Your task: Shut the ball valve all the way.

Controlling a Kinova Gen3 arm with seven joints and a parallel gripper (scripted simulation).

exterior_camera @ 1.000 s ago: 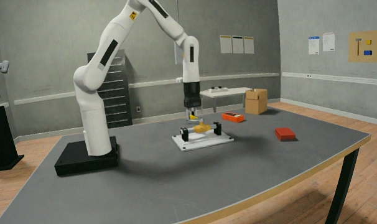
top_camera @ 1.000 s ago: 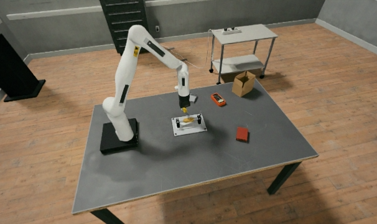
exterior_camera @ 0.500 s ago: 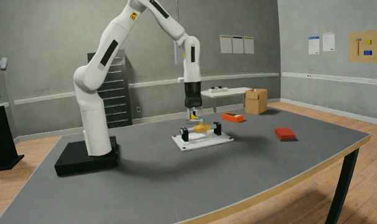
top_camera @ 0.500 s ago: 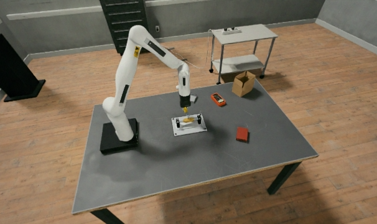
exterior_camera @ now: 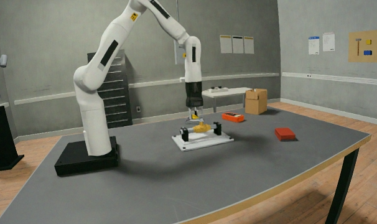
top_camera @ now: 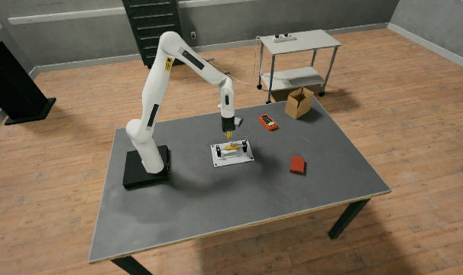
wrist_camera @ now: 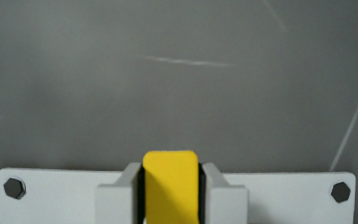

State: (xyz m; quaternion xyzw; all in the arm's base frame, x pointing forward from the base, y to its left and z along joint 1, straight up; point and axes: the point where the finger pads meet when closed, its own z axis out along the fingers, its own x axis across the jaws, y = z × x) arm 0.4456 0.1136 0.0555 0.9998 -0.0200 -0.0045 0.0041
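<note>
The hand (wrist_camera: 171,192) was clamped on the yellow valve lever (wrist_camera: 170,175), above the valve's white base plate (exterior_camera: 207,140) on the counter (exterior_camera: 182,183). Best to sweep the lever's arc about the stem, grip firm.

Orange meter (top_camera: 267,122) near table's (top_camera: 201,214) far edge, cardboard box (top_camera: 299,102) open at far-right corner, red block (top_camera: 297,164) right of ctr, white cart (top_camera: 332,40) w/ power strip (top_camera: 284,37) behind, black cabinet (top_camera: 151,23) by wall
</note>
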